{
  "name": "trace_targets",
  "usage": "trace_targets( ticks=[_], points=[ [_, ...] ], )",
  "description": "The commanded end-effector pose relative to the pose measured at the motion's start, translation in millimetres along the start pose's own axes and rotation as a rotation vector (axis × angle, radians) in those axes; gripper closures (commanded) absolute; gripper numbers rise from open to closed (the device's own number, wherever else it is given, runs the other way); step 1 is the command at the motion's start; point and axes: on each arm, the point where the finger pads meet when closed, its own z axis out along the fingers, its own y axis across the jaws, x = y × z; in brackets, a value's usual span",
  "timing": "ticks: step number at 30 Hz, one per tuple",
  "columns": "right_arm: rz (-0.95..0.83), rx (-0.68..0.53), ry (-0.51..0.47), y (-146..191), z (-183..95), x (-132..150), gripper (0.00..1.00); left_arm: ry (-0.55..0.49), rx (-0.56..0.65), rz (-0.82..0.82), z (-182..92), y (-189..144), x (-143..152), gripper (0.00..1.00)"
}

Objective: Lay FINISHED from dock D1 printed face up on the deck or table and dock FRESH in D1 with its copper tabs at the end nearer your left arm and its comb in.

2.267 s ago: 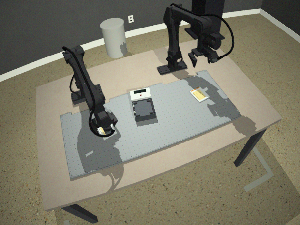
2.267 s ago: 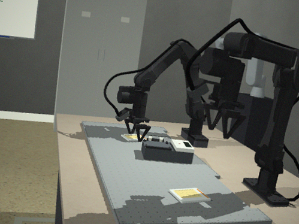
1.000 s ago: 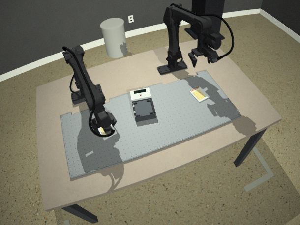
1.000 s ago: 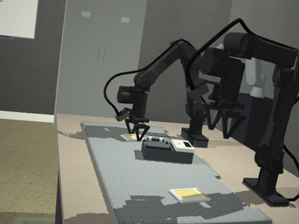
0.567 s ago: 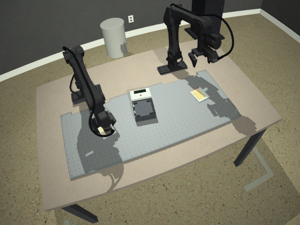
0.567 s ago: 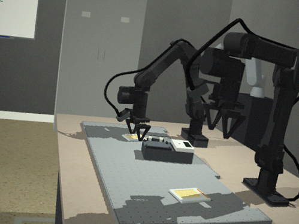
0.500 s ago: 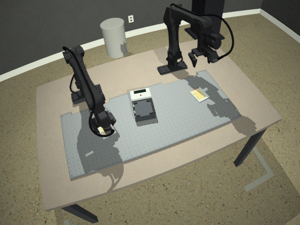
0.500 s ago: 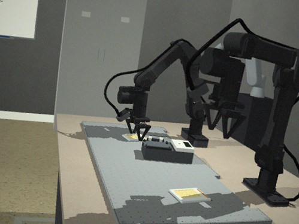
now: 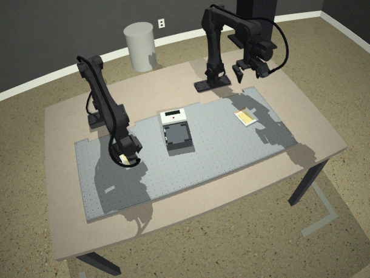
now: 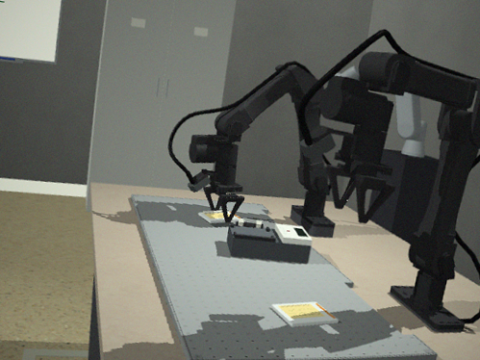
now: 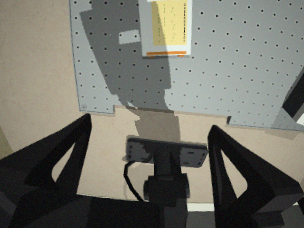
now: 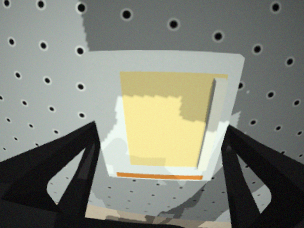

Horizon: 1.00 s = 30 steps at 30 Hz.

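FRESH (image 12: pixel 165 107) (image 10: pixel 215 216) (image 9: pixel 124 158) is between the right gripper's fingers (image 12: pixel 161 125) (image 10: pixel 220 215), which press on its two side edges. It is face up, at or just above the deck. Its white comb (image 12: pixel 211 122) stands along one side of the gel. Its copper end (image 12: pixel 160 176) is low in the right wrist view. FINISHED (image 9: pixel 245 118) (image 10: pixel 302 311) (image 11: pixel 170 22) lies flat on the deck, printed face up. The dock D1 (image 9: pixel 179 146) (image 10: pixel 267 249) stands mid-deck with an empty bay. The left gripper (image 9: pixel 252 77) (image 10: pixel 351 213) (image 11: pixel 151 123) is open and empty, raised above the table.
The perforated deck (image 9: pixel 212 152) (image 10: pixel 197 286) lies on the table (image 9: pixel 242 182). D1's white display housing (image 9: pixel 182 118) (image 10: pixel 286 231) is beside its bay, on the side towards the arm bases. The left arm's base (image 9: pixel 212 84) (image 11: pixel 167 150) stands behind the deck.
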Motion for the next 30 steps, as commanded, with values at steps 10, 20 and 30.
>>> trace_targets(
  ticks=[10,20,30],
  points=[
    [0.001,0.001,-0.054,-0.1,-34.7,-10.3,1.00,0.017,0.001,-0.005,-15.1,3.7,-2.3,0.00],
    [0.001,0.001,-0.054,0.0,-48.0,-9.4,1.00,0.017,0.001,-0.005,-15.1,3.7,-2.3,0.00],
    [0.001,0.001,-0.054,0.1,-58.2,-8.8,1.00,0.017,0.001,-0.005,-15.1,3.7,-2.3,0.00]
  ],
)
